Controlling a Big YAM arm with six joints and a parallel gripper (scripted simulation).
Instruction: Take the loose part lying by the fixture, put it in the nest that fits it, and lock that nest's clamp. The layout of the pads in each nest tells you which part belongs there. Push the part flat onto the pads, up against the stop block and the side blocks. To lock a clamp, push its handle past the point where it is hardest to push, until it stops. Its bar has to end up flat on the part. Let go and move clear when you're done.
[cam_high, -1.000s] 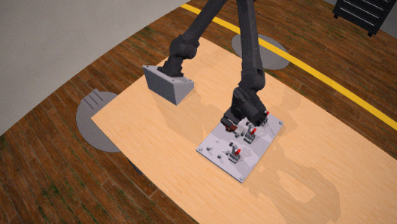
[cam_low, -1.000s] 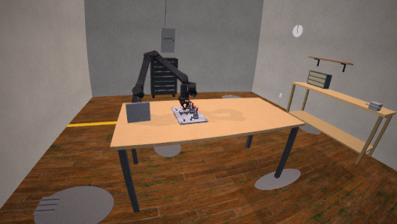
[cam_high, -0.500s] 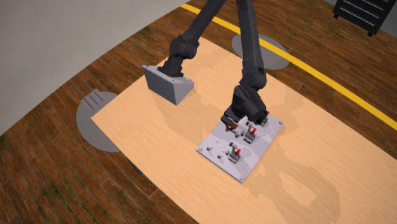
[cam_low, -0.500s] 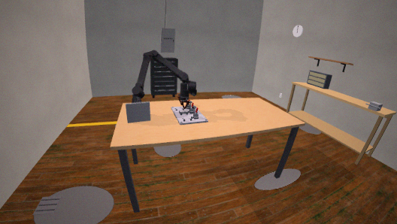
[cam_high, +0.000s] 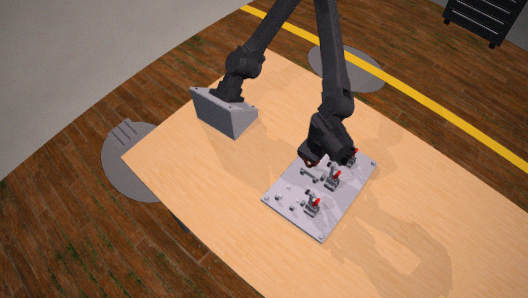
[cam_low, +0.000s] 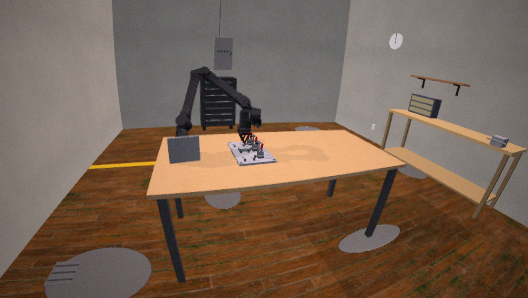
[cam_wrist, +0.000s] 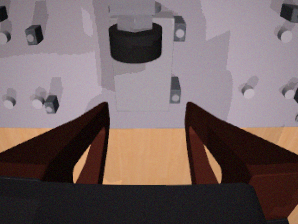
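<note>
Hovering low at edge of plate on desk: dark wedge-shaped fingers, about half open, gripping nothing. Part, pale flat slab, apparently lying in end nest just ahead, below dark round boss; seating against blocks impossible to confirm. Judged left: pressing part home, locking clamp. Red handles raised on neighbouring clamps. Matte grey plate, small pins; pale wood-grain desk.

- plain grey walls, wood plank floor with a yellow stripe
- light wooden table mid-room
- dark drawer cabinet at the back, wooden shelf unit on the right, round wall clock
</note>
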